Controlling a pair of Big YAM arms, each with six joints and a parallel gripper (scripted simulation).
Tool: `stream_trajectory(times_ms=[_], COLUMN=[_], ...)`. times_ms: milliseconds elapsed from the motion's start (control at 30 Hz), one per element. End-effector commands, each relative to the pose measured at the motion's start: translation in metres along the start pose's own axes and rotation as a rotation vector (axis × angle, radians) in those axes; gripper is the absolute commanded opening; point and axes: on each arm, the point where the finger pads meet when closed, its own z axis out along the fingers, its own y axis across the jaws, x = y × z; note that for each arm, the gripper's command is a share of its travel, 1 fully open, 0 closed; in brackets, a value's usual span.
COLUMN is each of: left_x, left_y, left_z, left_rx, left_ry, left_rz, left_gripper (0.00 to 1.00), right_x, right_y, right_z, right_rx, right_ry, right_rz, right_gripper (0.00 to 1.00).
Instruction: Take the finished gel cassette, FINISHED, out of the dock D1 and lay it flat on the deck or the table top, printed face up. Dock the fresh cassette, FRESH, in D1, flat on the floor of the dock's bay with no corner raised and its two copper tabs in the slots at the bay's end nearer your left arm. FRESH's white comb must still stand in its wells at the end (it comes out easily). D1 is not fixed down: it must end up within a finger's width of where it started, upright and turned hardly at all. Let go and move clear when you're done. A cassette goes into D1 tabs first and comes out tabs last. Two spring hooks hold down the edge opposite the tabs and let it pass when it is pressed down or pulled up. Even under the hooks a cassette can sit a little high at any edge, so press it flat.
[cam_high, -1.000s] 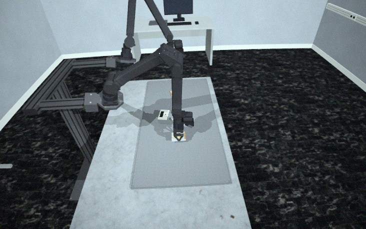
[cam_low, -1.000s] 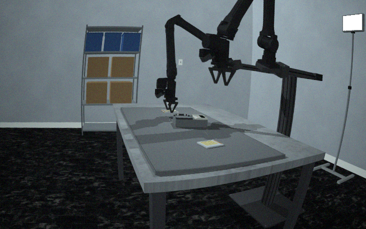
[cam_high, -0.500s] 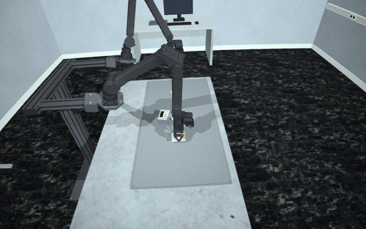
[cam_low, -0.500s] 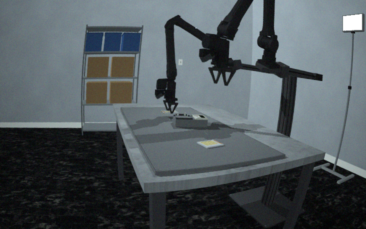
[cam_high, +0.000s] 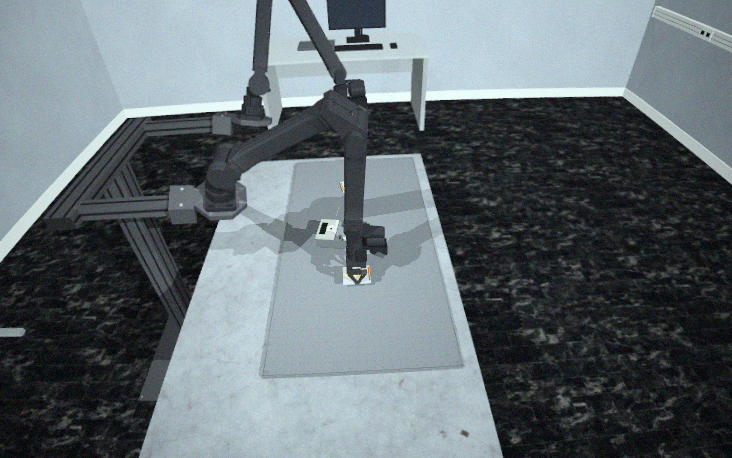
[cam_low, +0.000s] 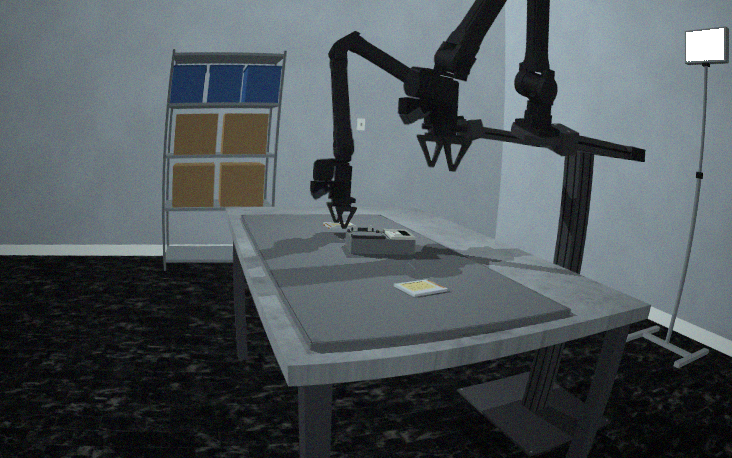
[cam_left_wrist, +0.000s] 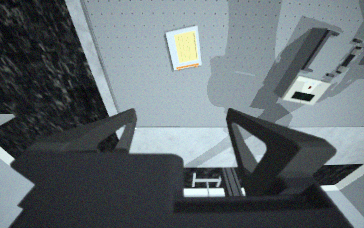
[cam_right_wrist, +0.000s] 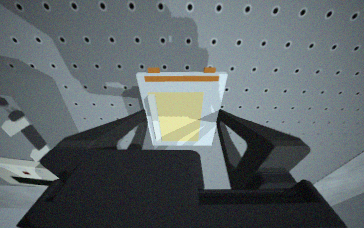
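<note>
Nearest, where 1 cassette (cam_high: 341, 186) (cam_low: 421, 287) (cam_left_wrist: 185, 47) lies flat on the table (cam_high: 215, 378) (cam_low: 388, 366) (cam_left_wrist: 165, 140), the left end effector (cam_low: 442, 167) (cam_left_wrist: 181, 113) hangs above, fingers apart. Beyond stands the dock (cam_high: 327, 229) (cam_low: 383, 246) (cam_left_wrist: 306, 91) (cam_right_wrist: 30, 171); farthest, the right end effector (cam_high: 356, 280) (cam_low: 342, 224) (cam_right_wrist: 182, 113) clamps a 2-tabbed cassette (cam_high: 347, 281) (cam_low: 329, 224) (cam_right_wrist: 180, 112). Which is FRESH, I cannot tell.

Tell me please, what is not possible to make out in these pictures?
- Floor of the dock, exterior view: its wall hides it.
- Underside of the held cassette, right wrist view: faces away.
- Words on the loose cassette, left wrist view: too small.
</note>
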Motion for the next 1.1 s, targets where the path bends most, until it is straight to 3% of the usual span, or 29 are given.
stream_trajectory(times_ms=[0, 1067], left_x=[-0.002, -0.002], left_y=[-0.003, -0.003], left_z=[-0.008, -0.008], left_rx=[-0.002, -0.002], left_ry=[-0.011, -0.011], left_rz=[0.003, 0.003], left_gripper=[1.00, 1.00], right_x=[0.001, 0.002], right_y=[-0.003, -0.003], right_z=[0.010, 0.022], right_rx=[0.000, 0.000], right_ry=[0.001, 0.001], right_rz=[-0.001, -0.001], right_gripper=[0.00, 0.00])
